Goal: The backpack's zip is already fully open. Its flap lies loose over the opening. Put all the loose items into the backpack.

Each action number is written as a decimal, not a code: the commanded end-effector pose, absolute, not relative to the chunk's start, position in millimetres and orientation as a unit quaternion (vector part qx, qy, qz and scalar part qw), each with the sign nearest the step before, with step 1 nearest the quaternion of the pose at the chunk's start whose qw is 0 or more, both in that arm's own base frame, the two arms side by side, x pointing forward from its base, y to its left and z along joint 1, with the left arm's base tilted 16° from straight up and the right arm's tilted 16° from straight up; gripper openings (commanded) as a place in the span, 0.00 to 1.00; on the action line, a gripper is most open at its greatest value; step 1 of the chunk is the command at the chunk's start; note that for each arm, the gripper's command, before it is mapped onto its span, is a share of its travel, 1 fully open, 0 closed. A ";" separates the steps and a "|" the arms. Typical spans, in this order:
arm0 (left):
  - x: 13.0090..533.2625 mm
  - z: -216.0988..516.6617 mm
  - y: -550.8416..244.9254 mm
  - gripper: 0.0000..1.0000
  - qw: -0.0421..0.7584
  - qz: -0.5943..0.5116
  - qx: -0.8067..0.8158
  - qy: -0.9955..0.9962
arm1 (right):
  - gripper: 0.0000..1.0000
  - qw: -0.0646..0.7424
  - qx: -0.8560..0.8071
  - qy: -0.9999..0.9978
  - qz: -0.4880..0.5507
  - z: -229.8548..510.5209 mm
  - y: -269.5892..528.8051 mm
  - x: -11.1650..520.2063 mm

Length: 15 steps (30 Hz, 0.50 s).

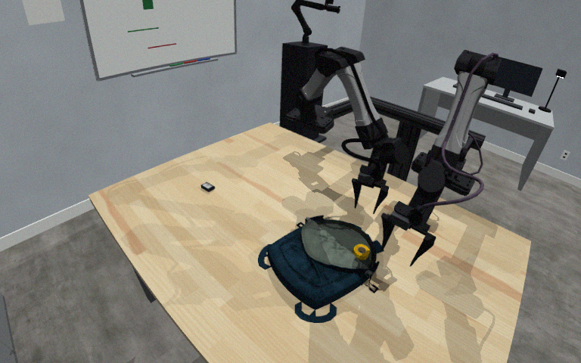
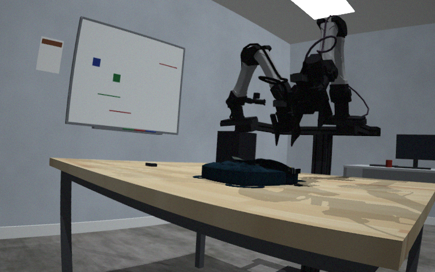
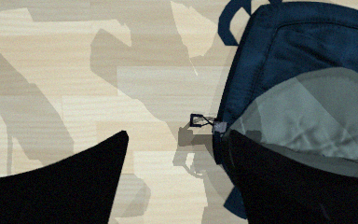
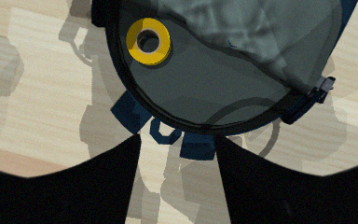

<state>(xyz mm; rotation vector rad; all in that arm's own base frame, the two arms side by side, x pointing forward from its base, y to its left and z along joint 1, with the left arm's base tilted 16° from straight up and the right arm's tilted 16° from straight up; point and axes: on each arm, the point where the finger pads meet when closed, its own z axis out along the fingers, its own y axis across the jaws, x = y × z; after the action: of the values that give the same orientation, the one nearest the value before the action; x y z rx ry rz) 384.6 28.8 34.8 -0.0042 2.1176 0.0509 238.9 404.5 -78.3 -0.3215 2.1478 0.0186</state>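
The dark blue backpack lies on the table. Its grey-green flap covers part of the opening. A yellow tape roll lies inside the opening, beside the flap's edge. A small dark item with a light top lies on the table away from the backpack. My left gripper is open and empty, above the table beside the backpack's zip end. My right gripper is open and empty, above the backpack's strap side.
A zip pull sticks out beside the bag. A strap loop lies flat on the table. The two arms stand close together at the strap side.
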 end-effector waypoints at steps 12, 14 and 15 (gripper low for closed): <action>390.6 43.5 28.7 0.90 0.501 0.021 0.000 0.865 | 0.67 0.480 0.146 0.865 -0.029 -31.0 293.9 258.2; 390.8 43.6 28.7 0.90 0.501 0.021 0.000 0.865 | 0.67 0.477 0.184 0.859 -0.038 -27.7 273.9 259.8; 390.8 43.6 28.8 0.90 0.501 0.021 0.000 0.865 | 0.67 0.475 0.203 0.855 -0.042 -26.0 264.0 260.6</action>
<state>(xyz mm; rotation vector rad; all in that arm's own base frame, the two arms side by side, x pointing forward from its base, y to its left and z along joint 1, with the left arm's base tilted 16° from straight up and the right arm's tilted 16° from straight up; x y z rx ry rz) 384.6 28.8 34.8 -0.0042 2.1176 0.0509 257.3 288.4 -44.4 0.2559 2.1257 -0.0689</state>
